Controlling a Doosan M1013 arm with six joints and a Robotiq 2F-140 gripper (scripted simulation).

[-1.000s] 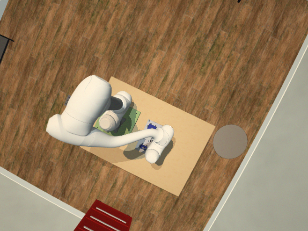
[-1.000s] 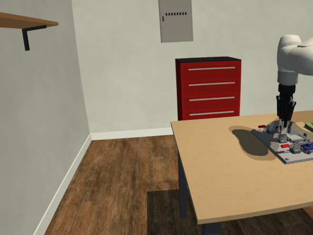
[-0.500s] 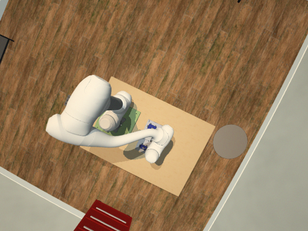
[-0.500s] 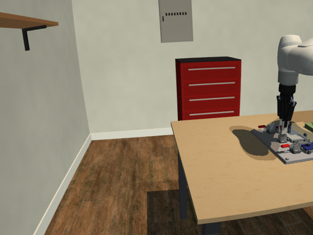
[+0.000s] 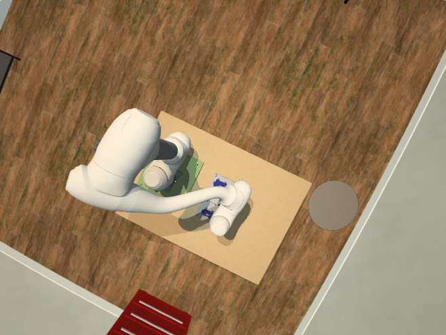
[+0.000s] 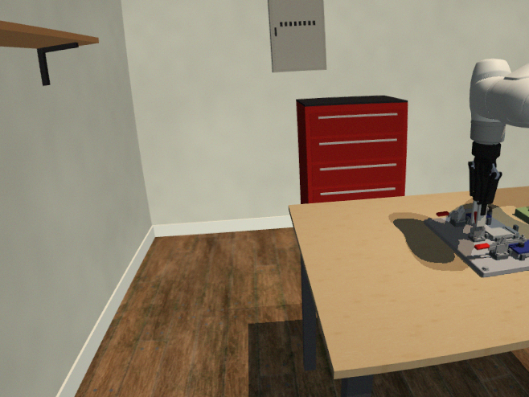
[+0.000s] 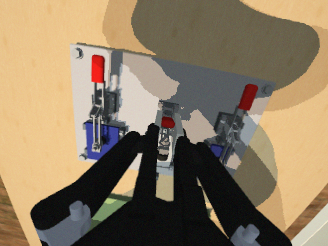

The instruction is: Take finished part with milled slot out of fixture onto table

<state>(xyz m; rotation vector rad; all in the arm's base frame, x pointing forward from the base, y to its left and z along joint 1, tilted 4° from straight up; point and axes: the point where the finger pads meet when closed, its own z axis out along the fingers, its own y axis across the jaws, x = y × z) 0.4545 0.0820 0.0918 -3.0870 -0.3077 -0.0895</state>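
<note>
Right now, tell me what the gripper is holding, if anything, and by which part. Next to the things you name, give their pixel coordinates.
Cannot be told: the gripper (image 6: pixel 480 210) (image 7: pixel 167 120) straddles the middle clamp's red handle (image 7: pixel 168 122), but contact isn't visible.

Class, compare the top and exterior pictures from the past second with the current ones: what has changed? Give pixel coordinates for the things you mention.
Nothing visibly changed. The arm (image 5: pixel 173 203) (image 6: pixel 491 98), the end effector (image 6: pixel 479 210) (image 7: pixel 167 120) and the fixture plate (image 5: pixel 214 177) (image 6: pixel 491 270) (image 7: pixel 135 85) look the same. Whether the end effector took hold of anything cannot be told.
</note>
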